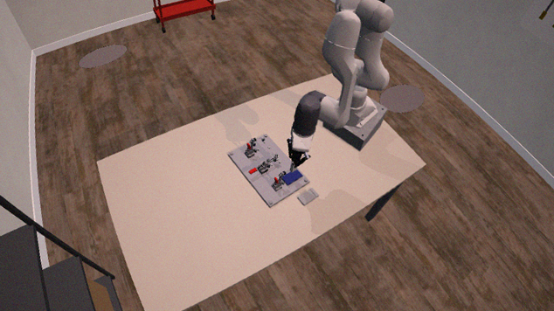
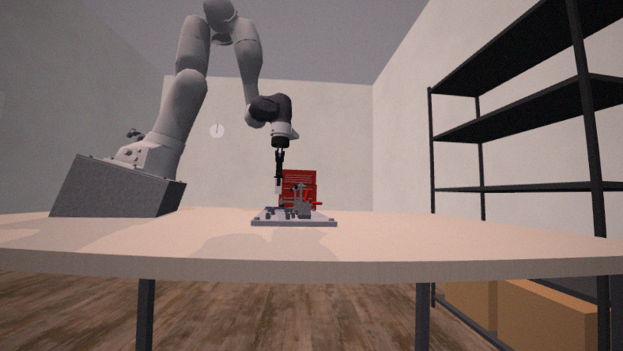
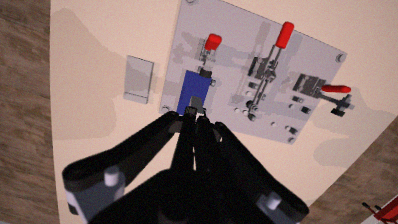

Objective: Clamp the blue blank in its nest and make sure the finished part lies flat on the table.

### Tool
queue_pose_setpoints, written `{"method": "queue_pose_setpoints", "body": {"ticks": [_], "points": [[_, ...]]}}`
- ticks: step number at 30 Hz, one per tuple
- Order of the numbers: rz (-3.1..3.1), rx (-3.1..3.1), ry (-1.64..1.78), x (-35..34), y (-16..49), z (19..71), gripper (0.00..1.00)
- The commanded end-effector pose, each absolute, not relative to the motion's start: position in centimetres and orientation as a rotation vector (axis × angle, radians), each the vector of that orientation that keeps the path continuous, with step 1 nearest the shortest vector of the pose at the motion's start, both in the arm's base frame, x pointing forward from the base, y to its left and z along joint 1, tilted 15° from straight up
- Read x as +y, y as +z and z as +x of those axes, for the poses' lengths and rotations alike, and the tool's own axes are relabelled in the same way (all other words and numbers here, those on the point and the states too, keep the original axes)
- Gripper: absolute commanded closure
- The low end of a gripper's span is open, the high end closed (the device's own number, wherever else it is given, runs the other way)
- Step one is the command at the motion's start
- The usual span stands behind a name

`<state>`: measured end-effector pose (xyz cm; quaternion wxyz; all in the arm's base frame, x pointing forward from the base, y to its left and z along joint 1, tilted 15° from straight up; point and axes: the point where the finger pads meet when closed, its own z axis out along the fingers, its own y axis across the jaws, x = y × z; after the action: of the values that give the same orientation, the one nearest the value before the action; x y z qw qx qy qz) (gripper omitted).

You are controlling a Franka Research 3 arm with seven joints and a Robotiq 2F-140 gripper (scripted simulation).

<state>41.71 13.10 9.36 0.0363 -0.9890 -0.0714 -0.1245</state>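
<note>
Pale tabletop (image 1: 192, 219) (image 2: 370, 239) (image 3: 100, 30), gray fixture plate (image 1: 260, 188) (image 2: 294, 224) (image 3: 240, 35), blue blank (image 1: 292, 177) (image 2: 275, 208) (image 3: 194, 89), black gripper (image 1: 293, 166) (image 2: 277, 187) (image 3: 194, 104) closed narrow

My pale grey, seven-joint arm (image 1: 340, 41) (image 2: 191, 47) stands on its block-shaped grey base, rises up, and bends over at the top to reach down. My rounded dark wrist section (image 1: 307, 112) (image 2: 272, 107) hangs low, above a white flange. Below this, my black two-fingered end effector (image 1: 296, 161) (image 2: 277, 186) (image 3: 194, 104) points downward to the worktop. Its fingers are fully shut together, with nothing between them.
</note>
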Motion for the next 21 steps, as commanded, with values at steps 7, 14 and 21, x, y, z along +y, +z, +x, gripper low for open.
{"method": "queue_pose_setpoints", "body": {"ticks": [7, 14, 21], "points": [[-3.038, -0.211, -0.378, 13.1, 9.2, 41.6, 1.00], [-3.038, -0.211, -0.378, 13.2, 8.1, 41.9, 1.00], [-3.038, -0.211, -0.378, 13.2, 7.3, 42.1, 1.00]]}}
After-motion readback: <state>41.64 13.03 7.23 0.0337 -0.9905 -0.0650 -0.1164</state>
